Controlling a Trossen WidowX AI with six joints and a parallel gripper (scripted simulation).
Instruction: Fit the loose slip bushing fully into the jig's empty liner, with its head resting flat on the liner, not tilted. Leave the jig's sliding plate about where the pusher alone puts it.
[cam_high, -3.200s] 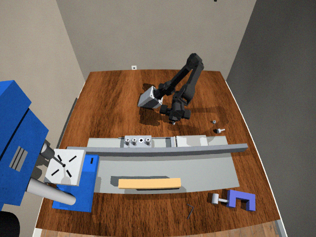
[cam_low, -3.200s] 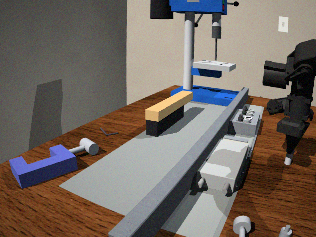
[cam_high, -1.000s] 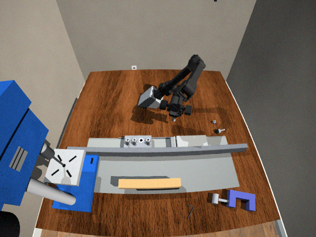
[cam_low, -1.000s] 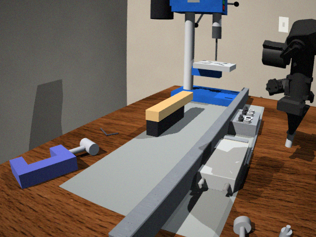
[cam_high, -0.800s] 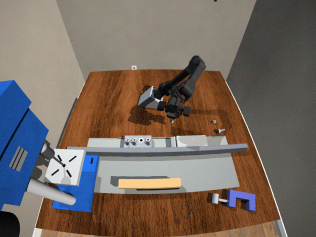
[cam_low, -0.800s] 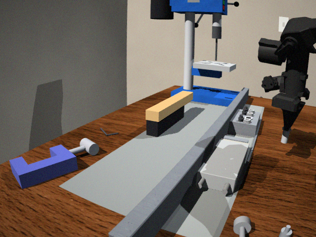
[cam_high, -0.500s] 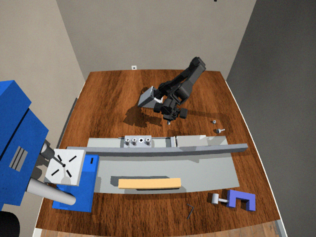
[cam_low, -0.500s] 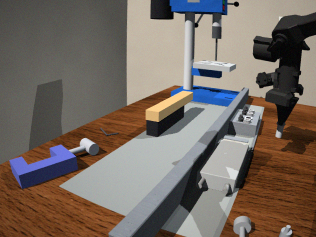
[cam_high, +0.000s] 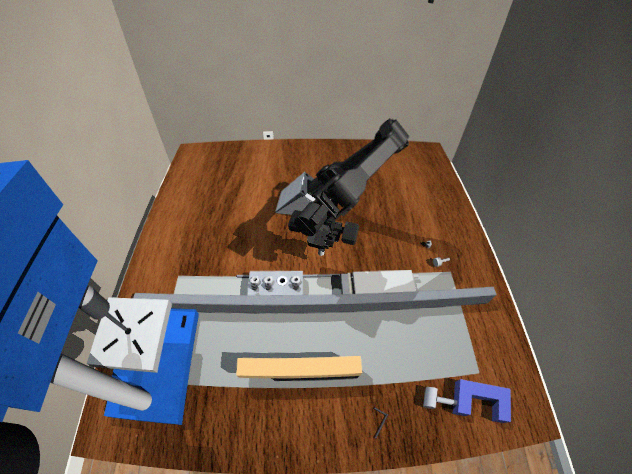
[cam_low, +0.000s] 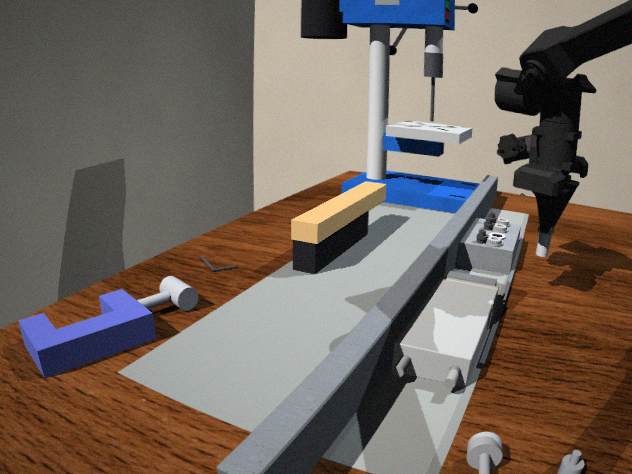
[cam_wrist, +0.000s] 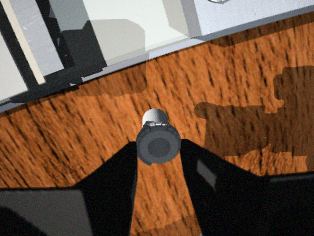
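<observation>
One liner in the jig stands empty between filled ones. Beside it, above the table, the gripper holds the slip bushing upright between clamped jaws; carrying over, lowering and seating remain.

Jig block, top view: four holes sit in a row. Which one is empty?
The third hole from the left, a dark opening ringed in white. The other three each hold a metal sleeve.
</observation>
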